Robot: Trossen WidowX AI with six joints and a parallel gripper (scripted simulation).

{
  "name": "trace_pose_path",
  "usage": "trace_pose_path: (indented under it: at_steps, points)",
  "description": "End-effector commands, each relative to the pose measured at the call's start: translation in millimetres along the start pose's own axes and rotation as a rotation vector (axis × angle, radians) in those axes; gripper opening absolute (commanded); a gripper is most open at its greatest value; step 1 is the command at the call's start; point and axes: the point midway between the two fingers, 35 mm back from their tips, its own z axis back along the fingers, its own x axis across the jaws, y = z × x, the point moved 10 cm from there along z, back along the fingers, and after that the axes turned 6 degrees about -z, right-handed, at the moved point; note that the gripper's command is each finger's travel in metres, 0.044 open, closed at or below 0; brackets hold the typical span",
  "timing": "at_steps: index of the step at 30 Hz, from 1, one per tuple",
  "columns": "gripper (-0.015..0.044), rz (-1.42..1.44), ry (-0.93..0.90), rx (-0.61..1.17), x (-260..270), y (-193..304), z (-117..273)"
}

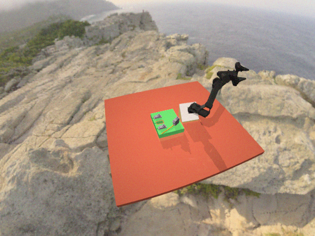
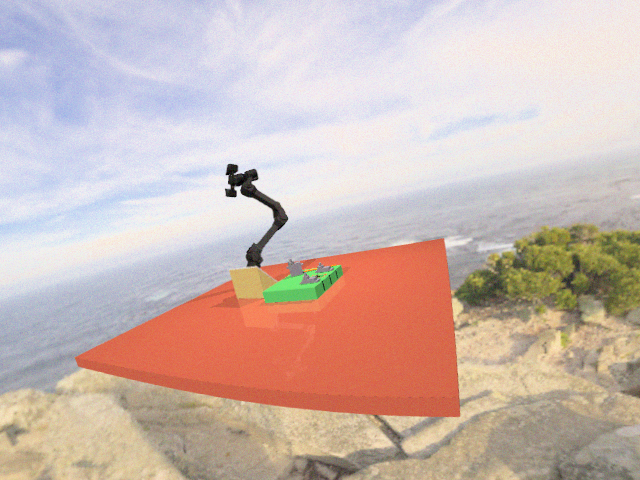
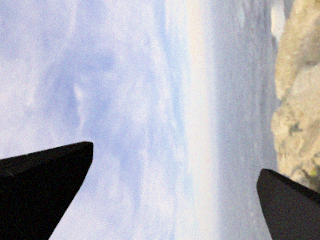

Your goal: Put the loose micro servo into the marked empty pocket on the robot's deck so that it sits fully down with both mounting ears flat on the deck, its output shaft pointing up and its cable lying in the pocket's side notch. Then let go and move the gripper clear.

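Top view: you've got one arm (image 1: 213,92) (image 2: 269,204), one hand (image 1: 246,73) (image 2: 230,180) (image 3: 176,165), one green deck (image 1: 168,116) (image 2: 289,293) and three grey servos. Two are seated in a row near one side of the deck: one seated servo (image 1: 157,116) and a second seated servo (image 1: 162,126). Between them is your one marked pocket (image 1: 159,122), outlined in orange, unfilled. The loose servo (image 1: 175,121) (image 2: 295,267) is on the deck, apart from the pocket, nearer the arm's side. One orange cable (image 1: 168,128) runs from it diagonally over the deck, passing near the second seated servo. Those two neighbours flank your pocket. One pale block (image 1: 183,117) (image 2: 253,284) sits just beside the deck under the arm's base; one red counter (image 1: 142,162) (image 2: 336,356) carries it all. Your hand is up and well apart from the servos.

Exterior view: three servos again, the loose one standing tallest. You can count three dark slots on the deck's side. Hand is high above the counter, fingers spread.

Wrist view: two dark fingers, wide open, nothing gripped. You see sky, sea and rock past them; servos and deck out of frame.
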Motion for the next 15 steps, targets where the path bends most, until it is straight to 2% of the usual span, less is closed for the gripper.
trace_pose_path:
  at_steps: [1, 2, 15]
  points:
    - [0.0426, 0.0, -0.001, 0.003, 0, 0, 0]
    - [0.044, 0.003, -0.004, 0.008, 0, 1, 1]
    - [0.044, 0.099, -0.073, 0.15, 5, 22, 21]
